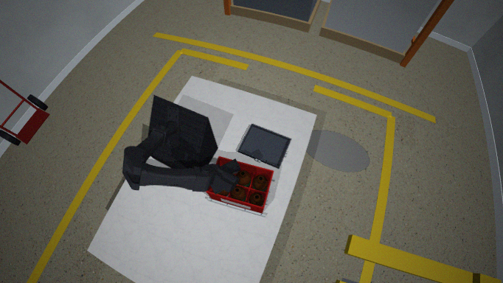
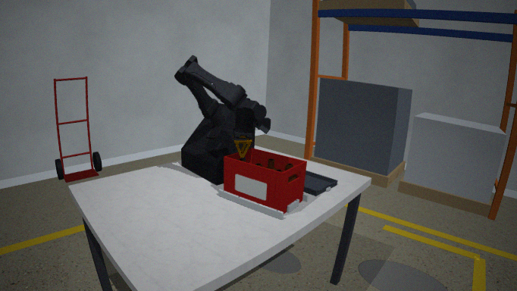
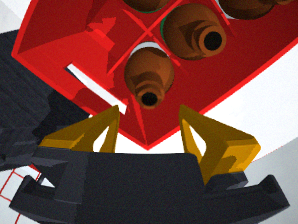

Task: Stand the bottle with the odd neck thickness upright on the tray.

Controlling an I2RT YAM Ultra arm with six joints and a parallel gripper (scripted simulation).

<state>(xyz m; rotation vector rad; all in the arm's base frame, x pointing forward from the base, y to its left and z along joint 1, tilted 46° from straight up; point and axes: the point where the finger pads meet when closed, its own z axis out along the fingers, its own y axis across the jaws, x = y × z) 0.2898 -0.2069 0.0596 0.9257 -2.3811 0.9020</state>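
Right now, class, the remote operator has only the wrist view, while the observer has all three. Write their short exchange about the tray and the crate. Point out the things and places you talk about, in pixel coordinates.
Operator: My wrist view misses the tray (image 1: 263,145) (image 2: 320,183). Does anything stand on it?
Observer: No, the top view shows nothing standing on it.
Operator: From up here I can't judge the crate (image 1: 257,208) (image 2: 274,182) (image 3: 55,45). Is it tilted?
Observer: No, the exterior view shows it standing level.
Operator: Good. I'd best keep the fingers off its walls.
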